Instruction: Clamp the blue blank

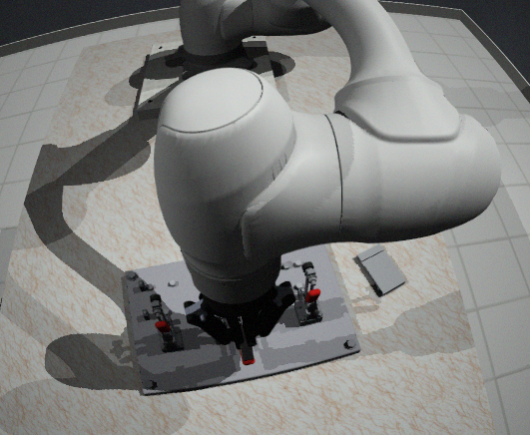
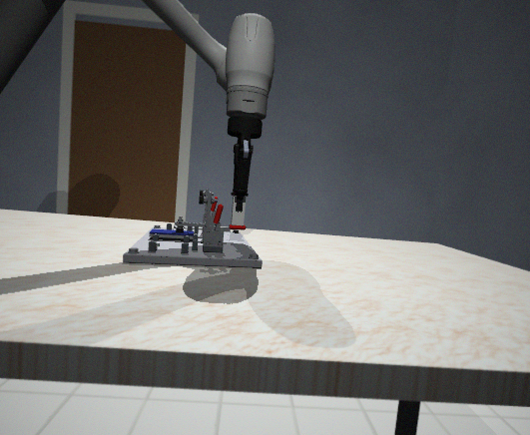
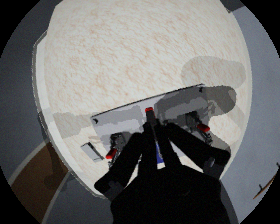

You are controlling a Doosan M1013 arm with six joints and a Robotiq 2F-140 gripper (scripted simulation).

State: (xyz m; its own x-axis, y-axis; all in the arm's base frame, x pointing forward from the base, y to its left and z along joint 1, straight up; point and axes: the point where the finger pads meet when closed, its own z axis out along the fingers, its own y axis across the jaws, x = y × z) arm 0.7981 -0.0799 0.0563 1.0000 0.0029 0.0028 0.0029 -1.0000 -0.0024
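Note:
The grey fixture plate (image 1: 294, 349) (image 2: 190, 259) (image 3: 124, 115) lies at the table's near side and carries three toggle clamps. The blue blank (image 2: 171, 231) lies in a nest on the plate, low and level; the arm hides it in the top view. The middle clamp's handle lies flat, its red tip (image 1: 247, 359) (image 2: 237, 227) (image 3: 148, 108) pointing off the plate's front. My gripper (image 1: 245, 349) (image 2: 239, 211) (image 3: 150, 116) is shut, pointing straight down, right above that red tip. The grey finished part (image 1: 381, 271) lies flat on the table to the right of the plate.
Two other clamps stand with red handles raised, the left clamp (image 1: 162, 325) and the right clamp (image 1: 312, 294), both seen in the exterior view (image 2: 217, 212). The robot's base plate (image 1: 150, 85) is at the table's far end. The arm's bulk hides the plate's middle.

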